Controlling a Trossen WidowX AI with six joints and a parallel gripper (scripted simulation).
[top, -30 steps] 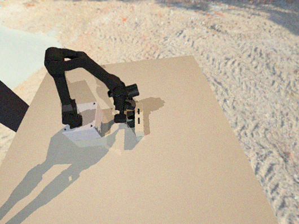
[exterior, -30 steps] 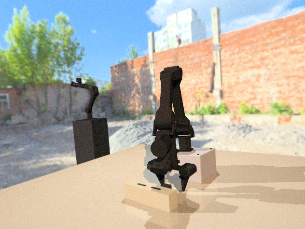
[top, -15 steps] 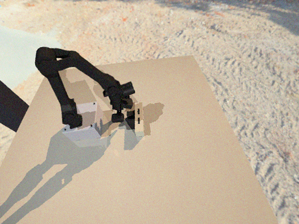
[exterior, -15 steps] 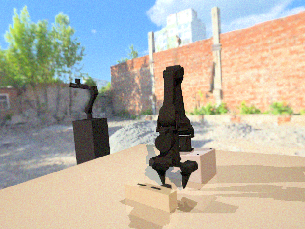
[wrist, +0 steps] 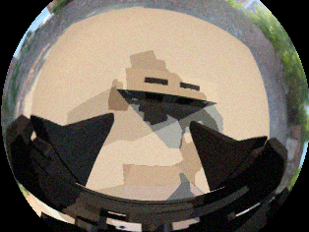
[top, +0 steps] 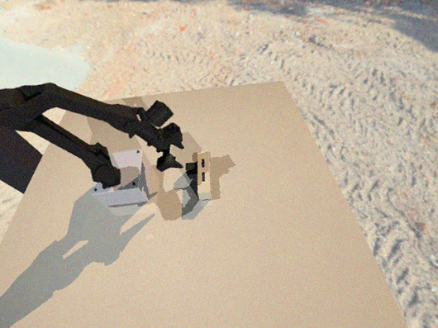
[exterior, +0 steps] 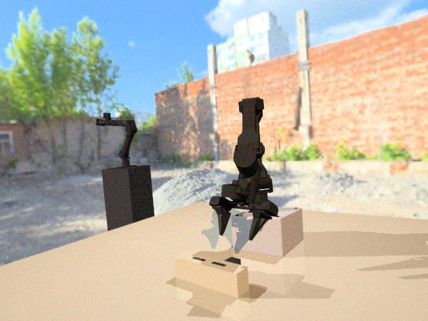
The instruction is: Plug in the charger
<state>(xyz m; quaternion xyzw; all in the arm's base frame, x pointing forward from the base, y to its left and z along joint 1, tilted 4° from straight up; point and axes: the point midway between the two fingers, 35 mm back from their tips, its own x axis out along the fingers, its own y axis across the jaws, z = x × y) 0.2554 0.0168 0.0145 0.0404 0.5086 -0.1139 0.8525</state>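
The power strip [exterior: 210, 274] lies nearest on the table [exterior: 86, 276]; a dark block, probably the charger [exterior: 233, 260], rests on its top. Behind and above, the gripper [exterior: 238, 224] hangs spread, holding nothing. Grasping seems next: descend, pinch the charger squarely.

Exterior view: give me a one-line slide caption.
Arm's gripper, jaws open and empty, hangs above the table just behind the tan power strip.
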